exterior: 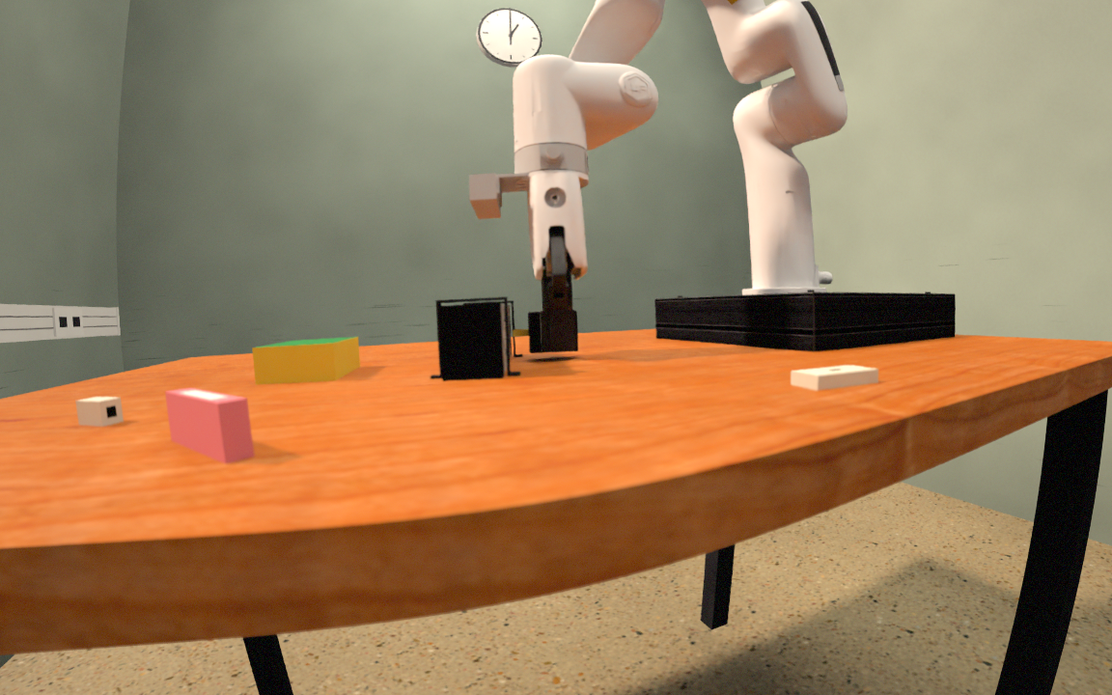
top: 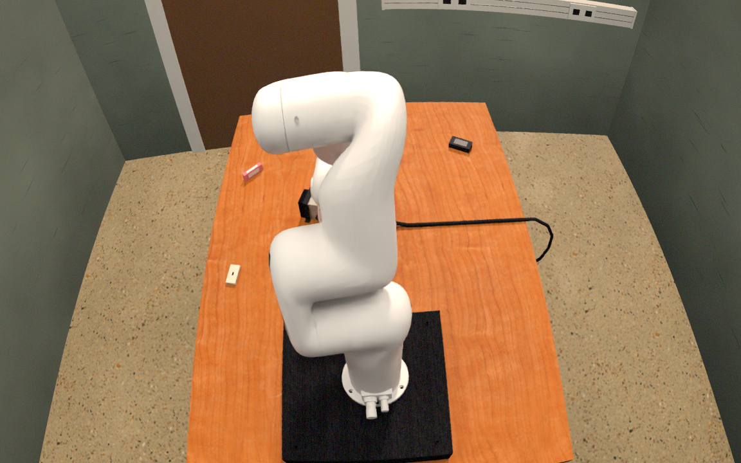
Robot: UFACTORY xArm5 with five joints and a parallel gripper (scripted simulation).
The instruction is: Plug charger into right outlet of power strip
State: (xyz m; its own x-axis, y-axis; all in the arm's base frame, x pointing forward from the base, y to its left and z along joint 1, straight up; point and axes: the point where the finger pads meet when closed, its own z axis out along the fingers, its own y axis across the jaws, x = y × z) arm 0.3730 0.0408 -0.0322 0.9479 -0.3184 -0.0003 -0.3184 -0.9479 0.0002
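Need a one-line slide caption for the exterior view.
Gripper holds the black charger just above the table, its prongs facing the power strip and not yet fully inserted.

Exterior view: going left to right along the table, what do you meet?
White cube → pink block → yellow block with green top → power strip → charger held in the gripper → flat white piece.
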